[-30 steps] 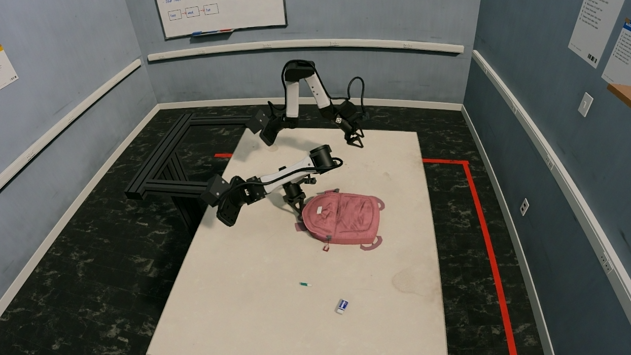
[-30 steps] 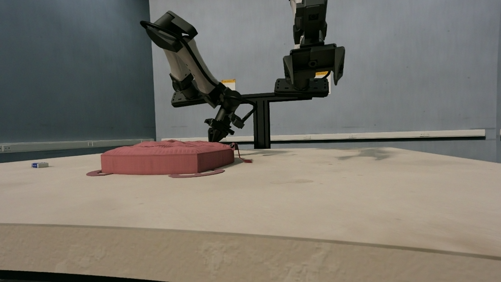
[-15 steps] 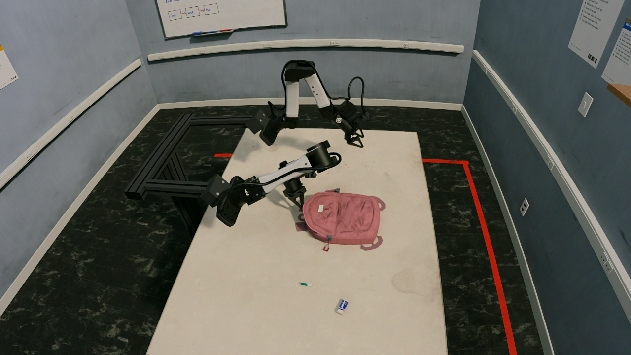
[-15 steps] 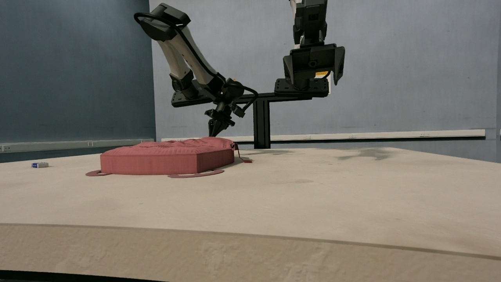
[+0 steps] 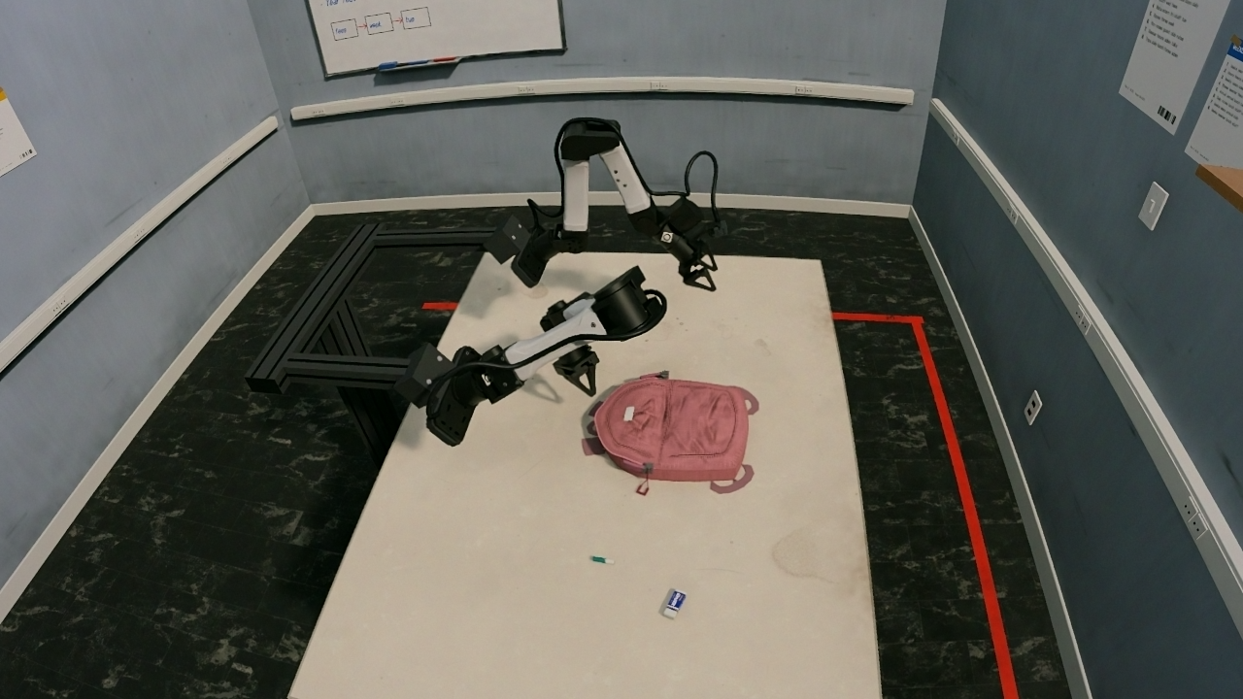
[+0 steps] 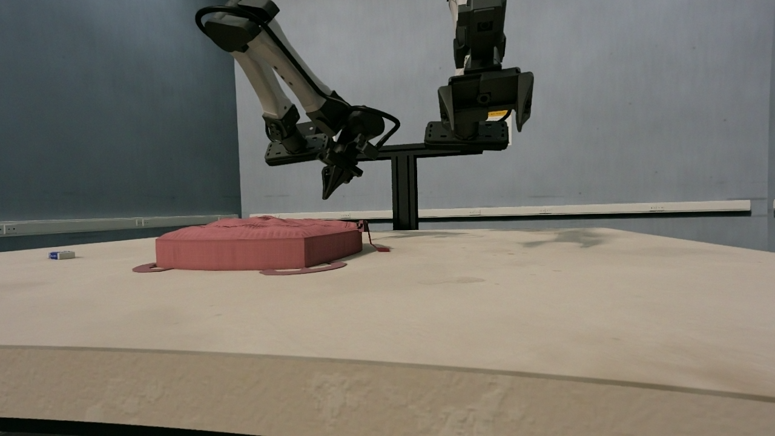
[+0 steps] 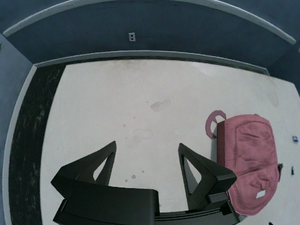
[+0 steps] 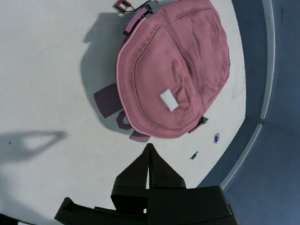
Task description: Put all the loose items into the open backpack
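The pink backpack (image 5: 695, 425) (image 6: 232, 252) (image 7: 250, 147) (image 8: 162, 65) lies flat with its flap over the opening. A blue and white eraser (image 5: 674, 603) (image 6: 62, 254) (image 7: 295, 139) (image 8: 217, 137) and a small green and white item (image 5: 600, 559) (image 7: 292, 170) (image 8: 194, 155) lie on the table to one side of the backpack. My right gripper (image 5: 589, 390) (image 6: 325, 197) (image 8: 149, 146) is shut and empty, raised above the table by the rounded end of the backpack. My left gripper (image 5: 712, 282) (image 6: 484, 116) (image 7: 147, 145) is open and empty, high over the far part of the table in the top view.
The pale table (image 5: 487, 574) (image 6: 487, 325) carries the backpack. A strap loop (image 5: 734, 482) (image 7: 210, 126) sticks out at the backpack's flat end, and a red zip pull (image 5: 639, 492) (image 6: 382, 249) (image 8: 121, 7) hangs at its side. The black arm stand (image 5: 321, 286) is at the table's left edge in the top view.
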Robot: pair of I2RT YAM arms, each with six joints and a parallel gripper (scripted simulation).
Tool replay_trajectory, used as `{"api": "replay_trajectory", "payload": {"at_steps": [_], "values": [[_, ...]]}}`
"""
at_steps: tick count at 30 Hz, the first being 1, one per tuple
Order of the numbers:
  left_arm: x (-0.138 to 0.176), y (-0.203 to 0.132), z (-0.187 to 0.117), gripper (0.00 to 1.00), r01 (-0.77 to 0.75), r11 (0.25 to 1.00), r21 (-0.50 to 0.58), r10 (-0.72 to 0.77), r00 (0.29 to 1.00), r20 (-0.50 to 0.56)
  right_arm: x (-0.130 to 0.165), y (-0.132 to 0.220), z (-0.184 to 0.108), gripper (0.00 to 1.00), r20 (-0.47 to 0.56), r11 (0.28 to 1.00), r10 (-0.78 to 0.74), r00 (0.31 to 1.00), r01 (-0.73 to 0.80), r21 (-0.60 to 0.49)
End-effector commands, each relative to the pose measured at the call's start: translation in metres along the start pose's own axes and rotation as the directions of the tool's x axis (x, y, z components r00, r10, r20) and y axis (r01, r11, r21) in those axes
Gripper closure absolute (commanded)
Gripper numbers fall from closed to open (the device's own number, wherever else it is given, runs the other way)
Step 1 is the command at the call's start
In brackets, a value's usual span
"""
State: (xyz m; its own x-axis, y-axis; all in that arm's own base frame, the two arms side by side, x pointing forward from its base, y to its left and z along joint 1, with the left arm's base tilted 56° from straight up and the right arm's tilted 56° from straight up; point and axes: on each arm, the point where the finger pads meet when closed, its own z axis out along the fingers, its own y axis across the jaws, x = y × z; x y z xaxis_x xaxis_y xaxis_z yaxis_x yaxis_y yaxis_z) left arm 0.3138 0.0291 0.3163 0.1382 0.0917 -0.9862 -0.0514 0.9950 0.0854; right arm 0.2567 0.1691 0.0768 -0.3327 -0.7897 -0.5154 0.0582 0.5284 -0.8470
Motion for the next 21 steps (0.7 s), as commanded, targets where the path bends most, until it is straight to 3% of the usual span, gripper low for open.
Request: {"api": "replay_trajectory", "payload": {"at_steps": [1, 2, 3, 16, 21], "values": [[-0.007, 0.001, -0.001, 0.1, -0.002, 1.0, -0.002, 0.002, 1.0, 0.02, 0.005, -0.004, -0.007, 1.0, -0.083, 1.0, 0.006, 0.997, -0.006, 0.002], [-0.007, 0.001, -0.001, 0.1, -0.002, 1.0, -0.002, 0.002, 1.0, 0.02, 0.008, -0.006, -0.003, 1.0, -0.097, 1.0, 0.009, 0.995, -0.008, 0.011], [-0.007, 0.001, -0.001, 0.1, -0.002, 1.0, -0.002, 0.002, 1.0, 0.02, 0.005, -0.021, 0.001, 0.1, -0.085, 0.998, 0.067, 0.994, -0.066, 0.013], [-0.007, 0.001, -0.001, 0.1, -0.002, 1.0, -0.002, 0.002, 1.0, 0.02, 0.009, -0.125, 0.031, 0.1, 0.097, 0.926, 0.377, 0.921, -0.373, -0.051], [-0.007, 0.001, -0.001, 0.1, -0.002, 1.0, -0.002, 0.002, 1.0, 0.02, 0.01, -0.149, 0.037, 0.1, 0.134, 0.896, 0.443, 0.886, -0.437, -0.073]]}}
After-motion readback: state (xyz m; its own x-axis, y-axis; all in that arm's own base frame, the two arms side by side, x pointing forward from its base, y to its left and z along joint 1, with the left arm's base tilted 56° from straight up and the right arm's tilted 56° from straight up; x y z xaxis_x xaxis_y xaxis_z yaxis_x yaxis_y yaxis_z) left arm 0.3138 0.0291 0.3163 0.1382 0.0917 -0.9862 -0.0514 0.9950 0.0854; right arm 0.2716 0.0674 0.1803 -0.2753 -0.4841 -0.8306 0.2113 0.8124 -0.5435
